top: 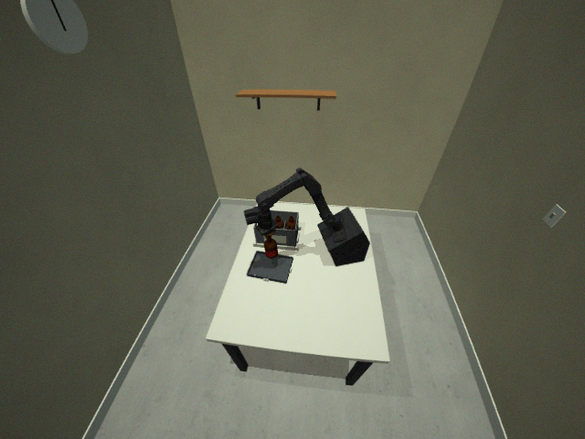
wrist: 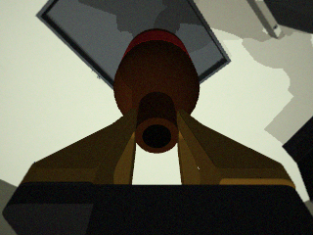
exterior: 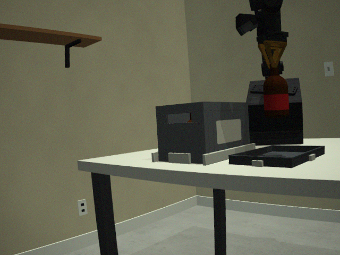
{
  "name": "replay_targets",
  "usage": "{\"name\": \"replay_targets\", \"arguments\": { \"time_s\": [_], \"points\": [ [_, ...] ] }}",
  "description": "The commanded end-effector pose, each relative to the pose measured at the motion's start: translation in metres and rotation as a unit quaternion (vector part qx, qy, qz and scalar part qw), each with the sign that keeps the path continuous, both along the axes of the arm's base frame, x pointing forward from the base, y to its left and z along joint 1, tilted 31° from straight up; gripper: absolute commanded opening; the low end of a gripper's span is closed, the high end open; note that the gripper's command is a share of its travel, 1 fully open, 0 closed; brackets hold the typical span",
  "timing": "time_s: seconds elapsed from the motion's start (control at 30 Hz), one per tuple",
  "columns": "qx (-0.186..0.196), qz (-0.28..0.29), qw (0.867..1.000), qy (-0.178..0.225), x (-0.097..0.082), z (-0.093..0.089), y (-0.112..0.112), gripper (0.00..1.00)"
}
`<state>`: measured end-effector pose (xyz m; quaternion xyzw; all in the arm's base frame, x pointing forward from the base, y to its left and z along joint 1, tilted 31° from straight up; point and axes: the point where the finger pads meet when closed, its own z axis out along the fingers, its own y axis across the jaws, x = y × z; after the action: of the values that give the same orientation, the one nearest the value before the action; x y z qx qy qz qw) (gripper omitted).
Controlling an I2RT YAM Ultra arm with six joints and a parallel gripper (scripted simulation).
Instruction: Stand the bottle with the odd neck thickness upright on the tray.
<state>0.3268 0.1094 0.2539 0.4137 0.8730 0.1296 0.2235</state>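
Gripper [top: 269,234] [exterior: 273,66] [wrist: 156,117] closed on the neck of a brown, red-labelled bottle [top: 271,247] [exterior: 275,94] [wrist: 156,73], held upright in air, right of centre in the exterior view. Tray [top: 270,267] [exterior: 291,161] [wrist: 100,75] lies lower right there, beneath bottle height; crate [top: 295,236] [exterior: 181,139] at centre.

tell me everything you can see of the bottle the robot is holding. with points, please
The bottle [top: 271,247] [exterior: 275,94] [wrist: 156,73] is brown, glassy-looking, with rounded shoulders, a narrow neck, an open, uncapped mouth and a red band around its lower body, brown again beneath. It hangs upright, or nearly so, its neck clamped between the two yellowish-brown fingers of the pincer [top: 269,236] [exterior: 273,66] [wrist: 156,129]. Its base is in the air, above the level of the tray; nothing else visibly touches it. Whether anything is inside cannot be told.
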Motion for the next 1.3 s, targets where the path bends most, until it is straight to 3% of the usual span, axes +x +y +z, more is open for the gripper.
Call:
{"name": "replay_targets", "arguments": {
  "time_s": [0.0, 0.03, 0.3, 0.4, 0.47, 0.53, 0.57, 0.63, 0.73, 0.83, 0.93, 1.0, 1.03, 1.1, 1.13, 1.27],
  "points": [
    [0.016, -0.001, 0.999, -0.051, 0.008, 0.024, -0.001, 0.0],
    [0.011, -0.002, 0.999, -0.039, 0.007, 0.012, -0.002, 0.0],
    [0.005, -0.002, 1.0, -0.022, 0.024, -0.022, 0.003, 0.0],
    [0.01, -0.002, 0.999, -0.036, 0.026, -0.02, 0.003, 0.0],
    [0.007, -0.002, 1.0, -0.028, 0.03, -0.032, 0.005, 0.0],
    [0.007, -0.002, 1.0, -0.028, 0.03, -0.032, 0.005, 0.0],
    [0.018, -0.001, 0.998, -0.056, 0.036, -0.012, 0.007, 0.0],
    [0.006, -0.003, 1.0, -0.027, 0.035, -0.041, 0.005, 0.0],
    [0.004, -0.002, 1.0, -0.022, 0.04, -0.051, 0.007, 0.0],
    [0.007, -0.001, 1.0, -0.028, 0.042, -0.053, 0.008, 0.0],
    [0.017, -0.004, 0.998, -0.058, 0.05, -0.034, 0.008, 0.0],
    [0.005, -0.003, 1.0, -0.027, 0.047, -0.061, 0.008, 0.0],
    [0.003, -0.002, 1.0, -0.022, 0.048, -0.067, 0.009, 0.0],
    [0.003, -0.002, 1.0, -0.022, 0.048, -0.067, 0.009, 0.0],
    [0.014, -0.001, 0.999, -0.049, 0.05, -0.046, 0.011, 0.0],
    [0.009, -0.002, 0.999, -0.038, 0.051, -0.059, 0.01, 0.0]
  ]
}}
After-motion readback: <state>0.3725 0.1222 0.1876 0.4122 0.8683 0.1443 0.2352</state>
